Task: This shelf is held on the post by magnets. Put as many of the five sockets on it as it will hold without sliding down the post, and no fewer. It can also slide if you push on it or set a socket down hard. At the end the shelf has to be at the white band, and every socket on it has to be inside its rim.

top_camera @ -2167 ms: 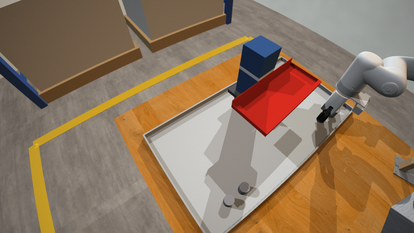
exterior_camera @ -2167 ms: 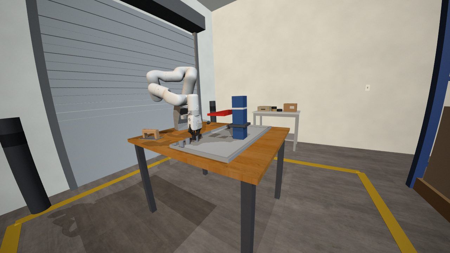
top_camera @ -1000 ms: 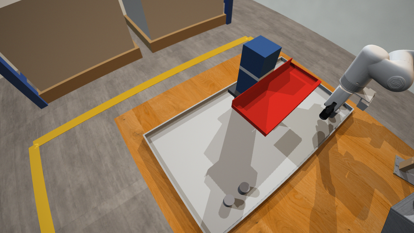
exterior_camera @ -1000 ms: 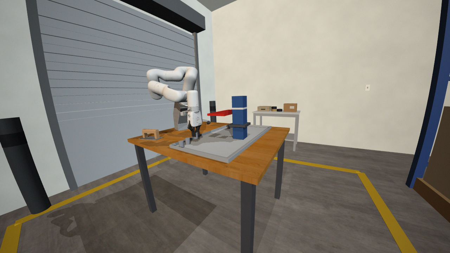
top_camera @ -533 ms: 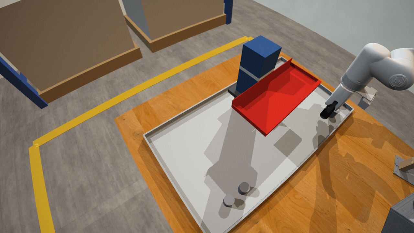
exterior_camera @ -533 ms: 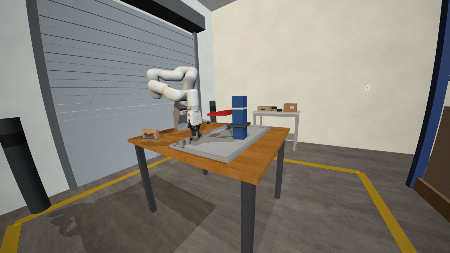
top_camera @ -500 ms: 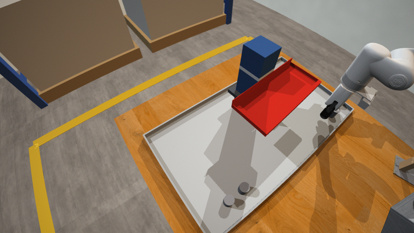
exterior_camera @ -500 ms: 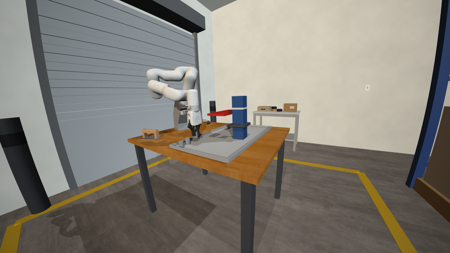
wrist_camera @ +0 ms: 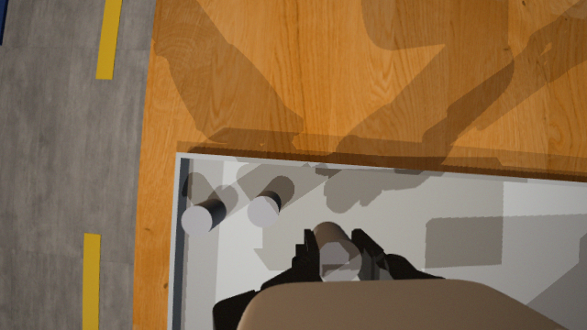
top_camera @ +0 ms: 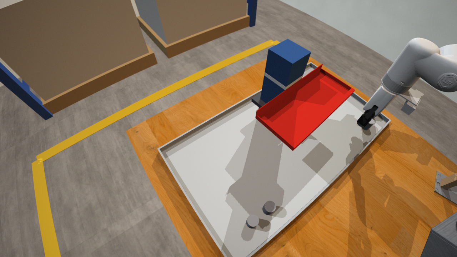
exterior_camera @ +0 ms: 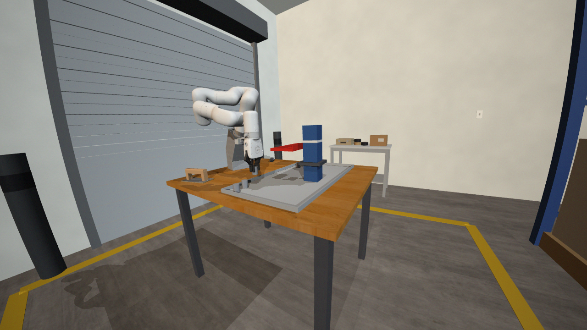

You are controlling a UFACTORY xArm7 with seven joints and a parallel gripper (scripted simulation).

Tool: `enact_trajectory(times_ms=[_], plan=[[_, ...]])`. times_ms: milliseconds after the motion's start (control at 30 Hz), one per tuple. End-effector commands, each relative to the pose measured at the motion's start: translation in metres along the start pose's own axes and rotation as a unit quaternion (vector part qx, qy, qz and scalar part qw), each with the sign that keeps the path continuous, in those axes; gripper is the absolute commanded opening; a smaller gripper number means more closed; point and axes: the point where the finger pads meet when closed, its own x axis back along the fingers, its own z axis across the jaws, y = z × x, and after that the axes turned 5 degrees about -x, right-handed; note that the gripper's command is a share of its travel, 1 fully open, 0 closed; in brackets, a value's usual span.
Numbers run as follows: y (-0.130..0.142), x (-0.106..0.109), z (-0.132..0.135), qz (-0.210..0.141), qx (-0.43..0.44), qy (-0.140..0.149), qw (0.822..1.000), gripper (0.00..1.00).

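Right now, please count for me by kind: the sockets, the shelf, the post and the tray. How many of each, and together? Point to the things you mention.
Sockets (top_camera: 252, 220) (top_camera: 269, 206) (exterior_camera: 236, 187) (exterior_camera: 245, 184) (exterior_camera: 255, 170) (wrist_camera: 196, 221) (wrist_camera: 262, 212) (wrist_camera: 339, 261): 5 (one in the gripper (exterior_camera: 254, 168) (wrist_camera: 331, 247))
Shelf (top_camera: 306, 110) (exterior_camera: 286, 147): 1
Post (top_camera: 277, 68) (exterior_camera: 312, 151): 1
Tray (top_camera: 188, 195) (exterior_camera: 258, 200) (wrist_camera: 275, 160): 1
Total: 8

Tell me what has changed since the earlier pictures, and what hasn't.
The gripper has moved up, raising the socket shut between its fingers. Nothing has visibly been let go. Unchanged: the red shelf, the post, and the two other standing sockets, the nearer and the farther from the gripper.
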Motion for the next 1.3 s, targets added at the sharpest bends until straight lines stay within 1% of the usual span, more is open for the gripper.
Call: enact_trajectory(times_ms=[0,500,800,867,1067,1267], plan=[[0.0,0.003,0.0,0.0,0.0,0.0,1.0,0.0],[0.0,0.004,0.0,0.0,0.0,0.0,1.0,0.0],[-0.005,0.017,-0.001,0.0,0.0,0.0,1.0,0.0],[-0.005,0.017,-0.001,0.0,0.0,0.0,1.0,0.0],[-0.011,0.035,-0.001,0.0,0.0,0.0,1.0,0.0],[-0.02,0.06,-0.002,0.0,0.0,0.0,1.0,0.0]])
